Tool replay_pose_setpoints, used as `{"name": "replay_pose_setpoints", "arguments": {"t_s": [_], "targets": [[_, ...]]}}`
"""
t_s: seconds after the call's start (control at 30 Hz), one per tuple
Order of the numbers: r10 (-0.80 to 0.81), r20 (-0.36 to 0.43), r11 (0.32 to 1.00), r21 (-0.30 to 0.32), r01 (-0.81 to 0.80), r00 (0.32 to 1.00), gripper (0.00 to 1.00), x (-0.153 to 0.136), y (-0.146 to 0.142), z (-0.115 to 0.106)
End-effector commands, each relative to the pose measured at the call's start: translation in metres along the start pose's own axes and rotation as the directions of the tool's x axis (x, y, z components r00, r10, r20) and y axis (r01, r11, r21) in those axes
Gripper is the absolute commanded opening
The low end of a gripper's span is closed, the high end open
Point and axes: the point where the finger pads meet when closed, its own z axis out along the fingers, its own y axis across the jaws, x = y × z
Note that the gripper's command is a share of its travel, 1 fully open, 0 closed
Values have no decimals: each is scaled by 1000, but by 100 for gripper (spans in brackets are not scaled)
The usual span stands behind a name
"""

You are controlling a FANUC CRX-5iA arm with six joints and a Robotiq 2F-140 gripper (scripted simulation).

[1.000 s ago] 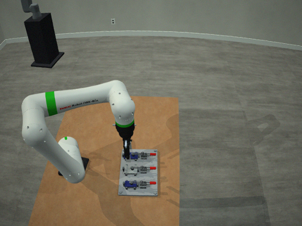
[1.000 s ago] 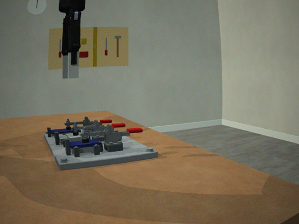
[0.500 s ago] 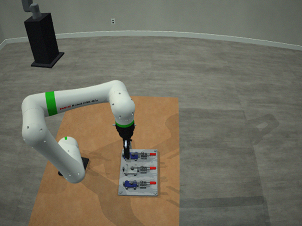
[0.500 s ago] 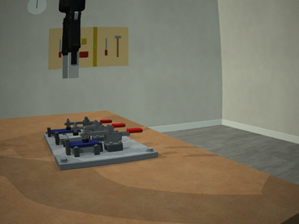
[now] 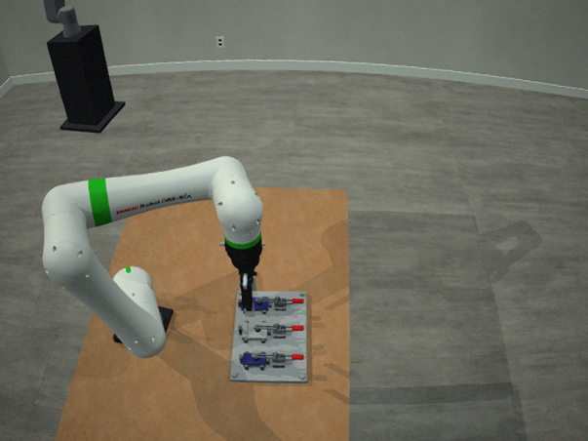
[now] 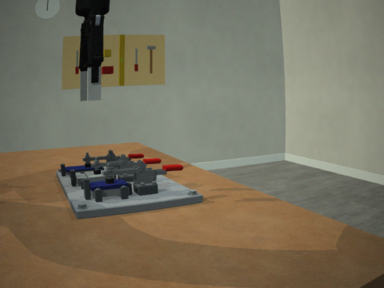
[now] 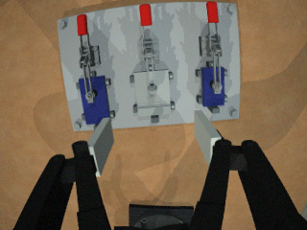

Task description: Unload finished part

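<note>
My gripper is open and empty, pointing down high above the fixture plate, its fingers wide apart in the wrist view. The pale finished part sits in the middle nest; its slot is hard to make out. One blue blank is in the left nest of the wrist view, the other blue blank in the right nest. All three clamp arms appear down on their parts.
Three red clamp handles lie low, pointing away from the arm's base. Short pins and blocks surround each nest. Bolt heads stand at the plate's corners. The plate rests on the brown table.
</note>
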Motion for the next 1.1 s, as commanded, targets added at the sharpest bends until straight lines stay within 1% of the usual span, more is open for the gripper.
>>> {"name": "replay_pose_setpoints", "arguments": {"t_s": [0.0,0.87,0.9,1.07], "targets": [[0,0,1000,0,0,1000,58,0,0,0],[0,0,1000,0,0,1000,58,0,0,0],[0,0,1000,0,0,1000,28,0,0,0],[0,0,1000,0,0,1000,28,0,0,0]]}}
